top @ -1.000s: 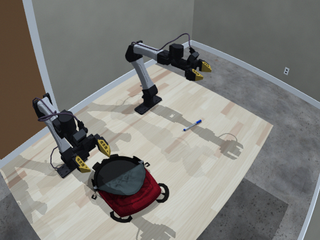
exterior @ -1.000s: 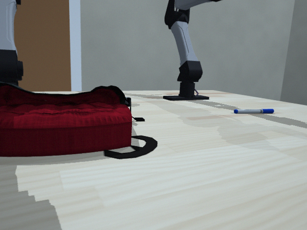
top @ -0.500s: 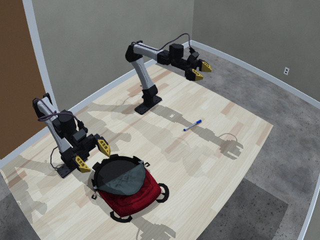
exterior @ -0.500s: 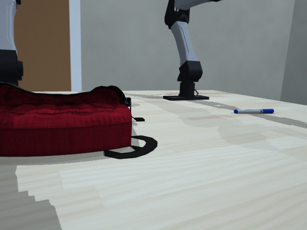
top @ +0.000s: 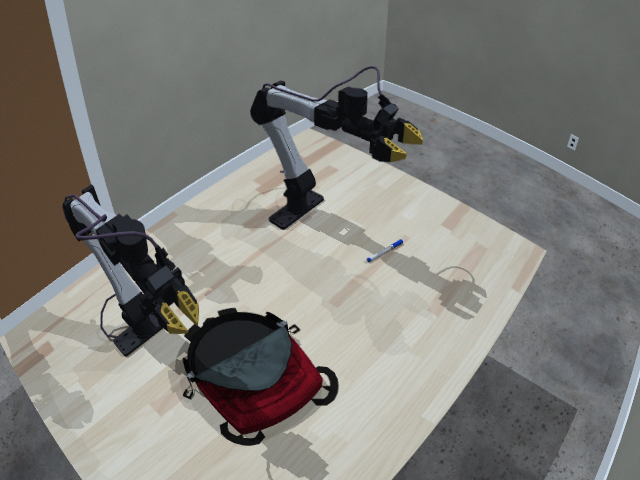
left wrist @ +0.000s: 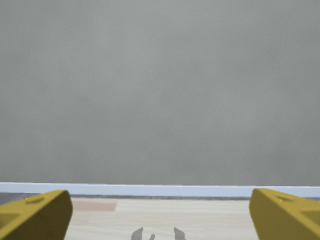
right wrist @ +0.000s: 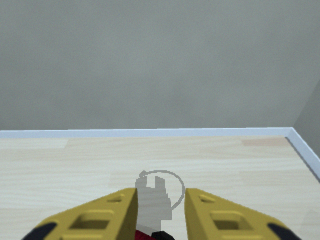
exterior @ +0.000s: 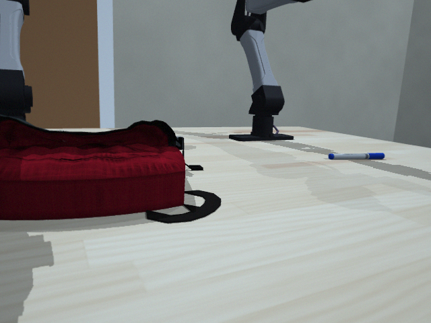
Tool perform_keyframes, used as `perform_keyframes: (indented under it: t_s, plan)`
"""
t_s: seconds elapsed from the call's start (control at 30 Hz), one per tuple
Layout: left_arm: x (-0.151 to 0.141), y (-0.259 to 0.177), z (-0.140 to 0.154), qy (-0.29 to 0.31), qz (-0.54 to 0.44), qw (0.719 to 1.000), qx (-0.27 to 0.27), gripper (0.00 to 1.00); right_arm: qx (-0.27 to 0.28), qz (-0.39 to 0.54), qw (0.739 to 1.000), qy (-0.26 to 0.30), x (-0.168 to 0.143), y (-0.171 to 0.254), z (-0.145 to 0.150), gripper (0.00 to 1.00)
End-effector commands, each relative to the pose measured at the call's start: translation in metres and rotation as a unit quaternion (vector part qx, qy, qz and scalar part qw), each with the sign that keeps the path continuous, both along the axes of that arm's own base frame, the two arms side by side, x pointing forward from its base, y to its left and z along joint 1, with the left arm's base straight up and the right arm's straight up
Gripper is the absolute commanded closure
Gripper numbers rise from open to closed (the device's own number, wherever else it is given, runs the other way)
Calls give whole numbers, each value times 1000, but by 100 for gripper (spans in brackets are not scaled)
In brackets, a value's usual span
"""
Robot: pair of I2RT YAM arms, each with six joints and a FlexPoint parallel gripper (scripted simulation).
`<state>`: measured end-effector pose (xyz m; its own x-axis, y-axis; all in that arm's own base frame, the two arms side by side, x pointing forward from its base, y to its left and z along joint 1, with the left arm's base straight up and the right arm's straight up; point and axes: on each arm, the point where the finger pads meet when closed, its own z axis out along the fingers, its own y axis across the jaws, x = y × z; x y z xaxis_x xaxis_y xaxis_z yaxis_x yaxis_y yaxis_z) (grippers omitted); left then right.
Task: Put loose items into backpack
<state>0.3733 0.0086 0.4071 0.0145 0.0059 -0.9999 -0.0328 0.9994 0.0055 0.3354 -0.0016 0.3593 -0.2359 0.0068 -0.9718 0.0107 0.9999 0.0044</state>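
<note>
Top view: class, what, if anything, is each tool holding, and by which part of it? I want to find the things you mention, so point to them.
Nothing is held: the left tool (top: pixel 413 149) (left wrist: pixel 160 198) and right tool (top: pixel 191 327) (right wrist: pixel 161 197) each have a bare gap between their fingers.
</note>
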Motion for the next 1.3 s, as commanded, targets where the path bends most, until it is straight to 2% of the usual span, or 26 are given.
perform_keyframes:
  t_s: [0.0, 0.13, 0.23, 0.43, 0.6, 0.7, 0.87, 0.9, 1.1, 1.27]
  plan:
    - [-2, 0, 6, -8, 0, 1000, 0, 10, -1, -3, 996, 84, -16, 1, -27, 74]
    - [-2, 0, 6, -8, 0, 1000, 0, 10, 0, -3, 994, 105, -22, 2, -35, 74]
    - [-2, 0, 6, -8, 0, 1000, 0, 10, 0, -2, 985, 174, -38, 3, -62, 74]
    - [-2, 0, 6, -8, 0, 1000, 0, 10, -1, 0, 971, 239, -54, 4, -88, 74]
    - [-2, 0, 6, -8, 0, 1000, 0, 10, -2, 1, 939, 344, -79, 6, -137, 74]
    - [-2, 0, 6, -8, 0, 1000, 0, 10, -2, 2, 939, 344, -79, 6, -137, 74]
    - [-2, 0, 6, -8, 0, 1000, 0, 10, 1, 7, 894, 449, -109, 10, -179, 74]
    - [-2, 0, 6, -8, 0, 1000, 0, 10, 1, 7, 894, 449, -109, 10, -179, 74]
    - [-2, 0, 6, -8, 0, 1000, 0, 10, 2, 11, 830, 558, -144, 14, -225, 74]
    - [-2, 0, 6, -8, 0, 1000, 0, 10, 3, 11, 836, 549, -147, 14, -221, 74]
